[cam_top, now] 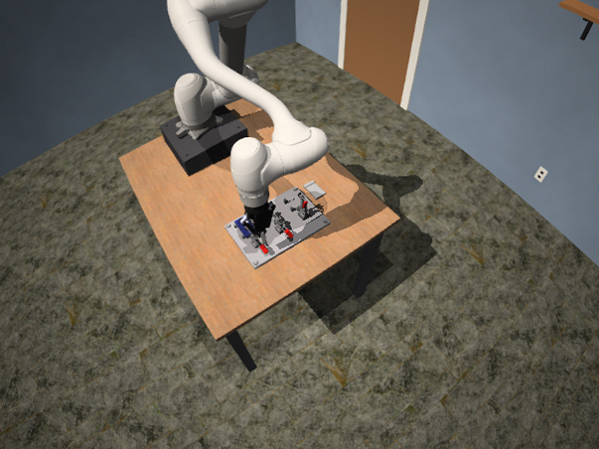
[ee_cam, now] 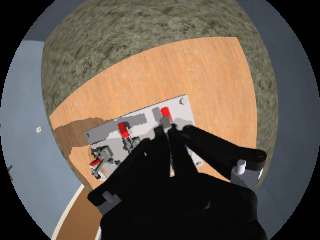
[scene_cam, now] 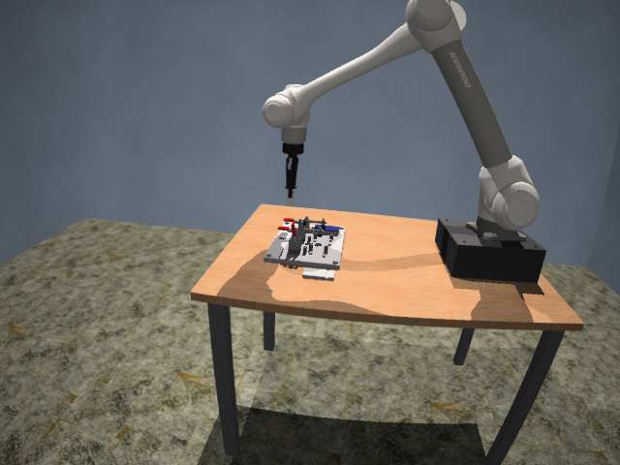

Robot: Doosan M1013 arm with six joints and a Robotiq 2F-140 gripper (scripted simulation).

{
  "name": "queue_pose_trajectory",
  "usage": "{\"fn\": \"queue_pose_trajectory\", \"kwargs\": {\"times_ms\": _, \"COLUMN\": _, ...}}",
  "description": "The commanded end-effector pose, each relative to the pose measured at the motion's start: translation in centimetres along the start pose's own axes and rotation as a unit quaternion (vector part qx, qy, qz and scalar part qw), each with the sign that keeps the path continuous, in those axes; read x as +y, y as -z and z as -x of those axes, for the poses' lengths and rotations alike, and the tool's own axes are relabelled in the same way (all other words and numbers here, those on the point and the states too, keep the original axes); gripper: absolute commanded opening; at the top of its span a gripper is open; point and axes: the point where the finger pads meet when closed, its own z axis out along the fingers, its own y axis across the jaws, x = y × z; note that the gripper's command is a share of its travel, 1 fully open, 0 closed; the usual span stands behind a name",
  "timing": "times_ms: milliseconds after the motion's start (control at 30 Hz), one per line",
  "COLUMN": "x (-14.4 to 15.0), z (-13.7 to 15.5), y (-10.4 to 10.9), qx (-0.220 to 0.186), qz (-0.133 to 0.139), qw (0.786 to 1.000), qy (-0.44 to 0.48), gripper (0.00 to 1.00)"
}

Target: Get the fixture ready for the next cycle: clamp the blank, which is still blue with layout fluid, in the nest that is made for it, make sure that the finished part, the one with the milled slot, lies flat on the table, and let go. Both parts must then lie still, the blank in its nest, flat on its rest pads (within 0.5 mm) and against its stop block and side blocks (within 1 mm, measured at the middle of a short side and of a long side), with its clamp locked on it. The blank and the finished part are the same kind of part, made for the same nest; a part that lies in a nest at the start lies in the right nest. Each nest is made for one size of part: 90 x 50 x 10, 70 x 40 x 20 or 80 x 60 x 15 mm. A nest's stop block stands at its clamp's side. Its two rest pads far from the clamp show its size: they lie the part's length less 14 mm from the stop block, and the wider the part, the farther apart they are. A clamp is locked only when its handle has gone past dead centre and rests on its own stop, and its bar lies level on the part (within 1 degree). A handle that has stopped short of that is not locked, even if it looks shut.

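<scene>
Blank (cam_top: pixel 244 225), blue, lies on the grey fixture plate (cam_top: pixel 310 230) at the plate's end nearest the arm's base, in the nest at that end; from the top view the tool (cam_top: pixel 259 228) covers part of it, so whether it sits flat on its pads or against its blocks cannot be told. In the exterior view the blank (scene_cam: pixel 327 228) shows as a blue strip at the plate's (scene_cam: pixel 276 250) far right corner. The plate sits on the desk (cam_top: pixel 186 221) and carries three clamps with red handles (cam_top: pixel 264 248), (cam_top: pixel 289 234), (cam_top: pixel 305 204); whether any is locked cannot be told at this size. The slotted part (cam_top: pixel 316 189), light grey, lies flat on the desk just beside the plate, apart from it; in the exterior view the part (scene_cam: pixel 318 273) lies at the plate's near edge. The tool (scene_cam: pixel 290 198) hangs point-down from the white arm (scene_cam: pixel 360 60), well above the plate's far left corner, its fingers fully closed together with nothing between them. In the wrist view the dark fingers meet at their tips, with the plate (ee_cam: pixel 143 120) and two red handles (ee_cam: pixel 164 115), (ee_cam: pixel 123 127) beyond them. The arm stands on a black base (scene_cam: pixel 452 260) at the desk's other end.
</scene>
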Motion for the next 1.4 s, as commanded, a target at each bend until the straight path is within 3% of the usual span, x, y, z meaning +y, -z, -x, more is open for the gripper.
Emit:
{"fn": "queue_pose_trajectory", "kwargs": {"times_ms": 0, "x": 0.0, "z": 0.0, "y": 0.7, "qx": 0.0, "qz": 0.0, "qw": 1.0, "qy": 0.0, "gripper": 0.0}}
{"fn": "queue_pose_trajectory", "kwargs": {"times_ms": 467, "x": 0.0, "z": 0.0, "y": 2.3, "qx": 0.0, "qz": 0.0, "qw": 1.0, "qy": 0.0, "gripper": 0.0}}
{"fn": "queue_pose_trajectory", "kwargs": {"times_ms": 500, "x": 0.0, "z": 0.0, "y": 2.3, "qx": 0.0, "qz": 0.0, "qw": 1.0, "qy": 0.0, "gripper": 1.0}}
{"fn": "queue_pose_trajectory", "kwargs": {"times_ms": 1367, "x": 0.0, "z": 0.0, "y": 2.3, "qx": 0.0, "qz": 0.0, "qw": 1.0, "qy": 0.0, "gripper": 1.0}}
